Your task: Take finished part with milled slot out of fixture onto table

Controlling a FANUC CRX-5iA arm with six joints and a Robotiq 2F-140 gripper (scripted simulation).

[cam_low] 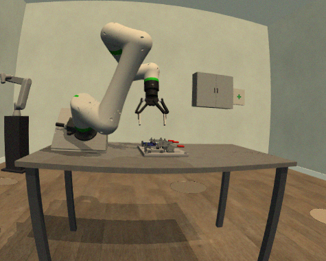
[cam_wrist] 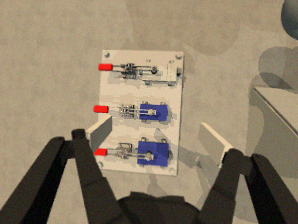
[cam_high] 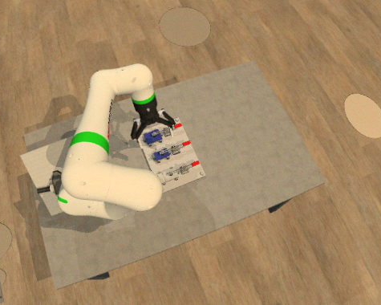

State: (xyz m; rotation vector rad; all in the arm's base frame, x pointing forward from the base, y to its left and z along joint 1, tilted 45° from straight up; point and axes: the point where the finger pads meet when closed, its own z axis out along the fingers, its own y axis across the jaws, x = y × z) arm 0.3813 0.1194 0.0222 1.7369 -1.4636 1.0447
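The white fixture plate (cam_wrist: 140,120) lies on the grey table, also in the top view (cam_high: 172,154) and the exterior view (cam_low: 162,148). Its far nest in the wrist view holds the grey finished part (cam_wrist: 165,74), seen too in the top view (cam_high: 161,176). The other two nests hold blue blanks (cam_wrist: 157,112) (cam_wrist: 152,151). Each nest has a toggle clamp with a red handle (cam_wrist: 105,66) lying flat. My gripper (cam_wrist: 155,126) (cam_low: 152,121) is open and empty. It hangs well above the plate, over the end with the blue blanks (cam_high: 153,128).
My arm's base block (cam_low: 79,139) stands on the table left of the fixture; its edge shows in the wrist view (cam_wrist: 280,115). A second small arm on a black pedestal (cam_low: 16,137) stands beyond the table's left end. A wall cabinet (cam_low: 213,90) hangs behind.
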